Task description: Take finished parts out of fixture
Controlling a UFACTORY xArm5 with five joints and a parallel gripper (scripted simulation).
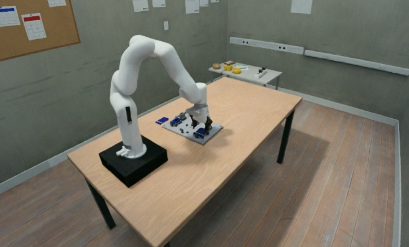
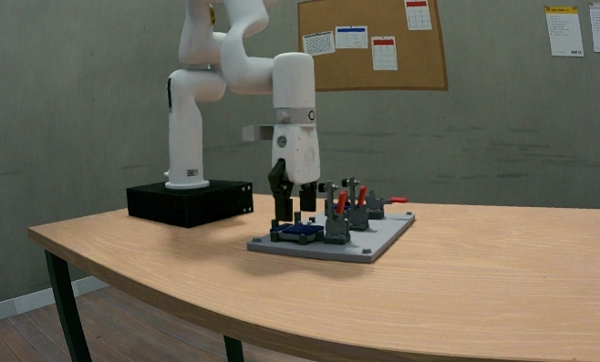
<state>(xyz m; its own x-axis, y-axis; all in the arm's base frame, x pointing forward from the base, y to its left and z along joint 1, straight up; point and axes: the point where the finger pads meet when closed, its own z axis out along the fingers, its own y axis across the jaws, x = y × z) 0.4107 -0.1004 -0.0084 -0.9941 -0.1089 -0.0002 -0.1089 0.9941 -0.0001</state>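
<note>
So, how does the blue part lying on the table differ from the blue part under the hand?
The blue part on the table lies flat on the wood, beside the fixture plate; the blue part under the hand sits in the fixture, among its stops. The first is far from the open hand; the second is directly below it. Both are flat and blue.
</note>
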